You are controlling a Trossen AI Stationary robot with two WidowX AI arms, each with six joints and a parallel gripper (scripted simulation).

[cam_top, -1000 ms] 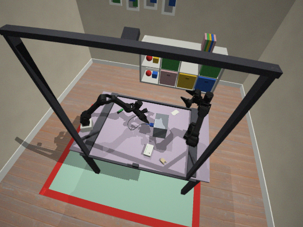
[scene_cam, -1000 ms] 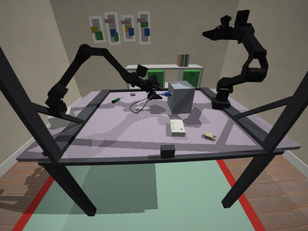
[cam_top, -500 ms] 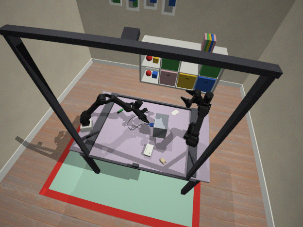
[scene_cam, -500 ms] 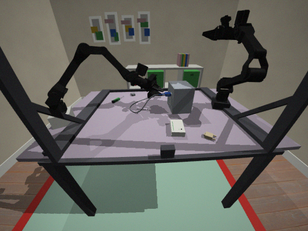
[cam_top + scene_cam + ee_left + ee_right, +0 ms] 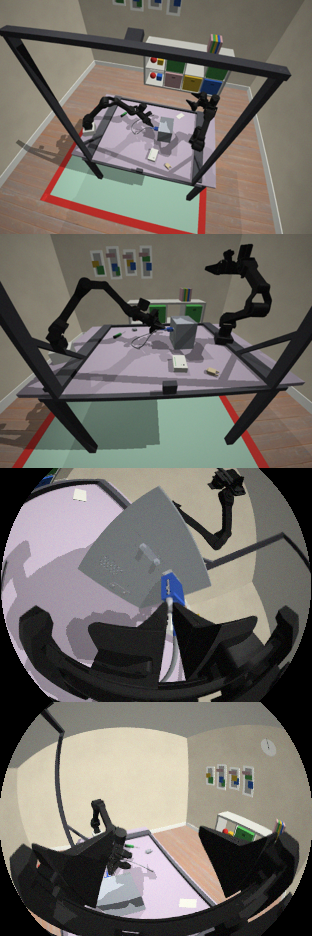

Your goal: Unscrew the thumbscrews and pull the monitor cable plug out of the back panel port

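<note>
The blue plug (image 5: 156, 128) (image 5: 170, 329) (image 5: 171, 588) sits at the back panel of the grey box (image 5: 165, 136) (image 5: 185, 334) (image 5: 135, 533) and looks straight. Its grey cable (image 5: 136, 133) (image 5: 137, 347) loops down to the table. My left gripper (image 5: 152, 126) (image 5: 164, 328) (image 5: 169, 606) is nearly closed just behind the plug, its tips shut on the cable at the plug's rear end. The thumbscrews cannot be made out clearly; the fingertips hide part of the plug's rear. My right gripper (image 5: 189, 97) (image 5: 206, 268) (image 5: 157, 832) is open and empty, high in the air.
A green screwdriver (image 5: 123, 114) (image 5: 117, 335) lies beyond the cable loop. A white box (image 5: 152, 154) (image 5: 179, 362) and a beige adapter (image 5: 168, 165) (image 5: 212, 371) lie toward the front. A white card (image 5: 179, 116) lies behind the grey box. The dark frame surrounds the table.
</note>
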